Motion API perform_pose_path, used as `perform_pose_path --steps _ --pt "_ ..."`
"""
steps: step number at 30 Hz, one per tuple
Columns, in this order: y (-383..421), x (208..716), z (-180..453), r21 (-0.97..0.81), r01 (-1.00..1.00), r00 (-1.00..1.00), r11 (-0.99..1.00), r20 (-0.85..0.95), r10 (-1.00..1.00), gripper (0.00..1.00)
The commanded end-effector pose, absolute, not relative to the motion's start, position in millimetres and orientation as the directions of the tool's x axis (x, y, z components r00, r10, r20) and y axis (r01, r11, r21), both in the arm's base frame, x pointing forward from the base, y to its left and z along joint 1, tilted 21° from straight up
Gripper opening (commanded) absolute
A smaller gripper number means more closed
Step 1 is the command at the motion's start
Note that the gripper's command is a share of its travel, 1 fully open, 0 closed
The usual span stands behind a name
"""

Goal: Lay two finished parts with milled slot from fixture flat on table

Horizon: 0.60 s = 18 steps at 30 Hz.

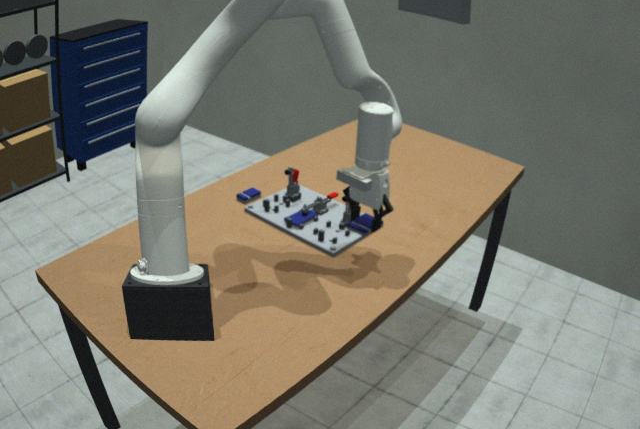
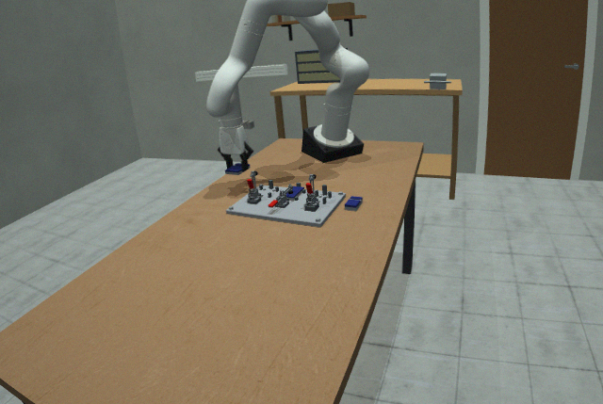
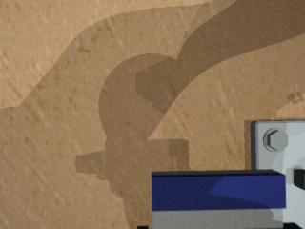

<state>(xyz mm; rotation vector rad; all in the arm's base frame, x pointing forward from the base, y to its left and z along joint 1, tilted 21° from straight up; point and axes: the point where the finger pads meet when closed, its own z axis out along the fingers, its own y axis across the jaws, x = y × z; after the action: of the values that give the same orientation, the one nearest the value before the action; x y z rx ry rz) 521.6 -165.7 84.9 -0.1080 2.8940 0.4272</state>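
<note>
My gripper [image 1: 370,216] is shut on a blue part [image 1: 361,222] and holds it just above the table, at the right end of the grey fixture plate [image 1: 309,223]. In the wrist view the part [image 3: 218,191] fills the lower right, with the plate's corner [image 3: 277,148] behind it. In the exterior view the gripper [image 2: 236,165] holds the part [image 2: 236,169] beyond the plate's far left corner. A second blue part [image 1: 302,216] sits in the plate's middle station, where a clamp's red handle [image 1: 332,194] lies flat. A third blue part [image 1: 248,193] lies flat on the table left of the plate.
Two other toggle clamps stand on the plate with red handles upright [image 1: 293,176] [image 2: 251,183]. The arm's black base [image 1: 168,302] stands at the table's near left. The table's right edge is some way beyond the gripper.
</note>
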Motion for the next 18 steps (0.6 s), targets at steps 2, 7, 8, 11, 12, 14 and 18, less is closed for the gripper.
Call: perform_pose_path --steps 2,7,8,11,12,14,18 --pt "-172.2 523.0 83.9 0.277 -0.103 -0.974 0.955 -0.222 -0.041 0.0" --pt "-175.0 523.3 83.1 0.277 -0.103 -0.974 0.955 -0.222 -0.041 0.0" --pt "-175.3 523.3 83.0 0.277 -0.103 -0.974 0.955 -0.222 -0.041 0.0" --pt "-175.6 523.3 82.9 0.277 -0.103 -0.974 0.955 -0.222 -0.041 0.0" --pt "-175.9 523.4 82.8 0.277 -0.103 -0.974 0.955 -0.222 -0.041 0.0" --pt "-176.2 523.4 82.7 0.277 -0.103 -0.974 0.955 -0.222 -0.041 0.0" --pt "-176.3 523.4 82.7 0.277 -0.103 -0.974 0.955 -0.222 -0.041 0.0"
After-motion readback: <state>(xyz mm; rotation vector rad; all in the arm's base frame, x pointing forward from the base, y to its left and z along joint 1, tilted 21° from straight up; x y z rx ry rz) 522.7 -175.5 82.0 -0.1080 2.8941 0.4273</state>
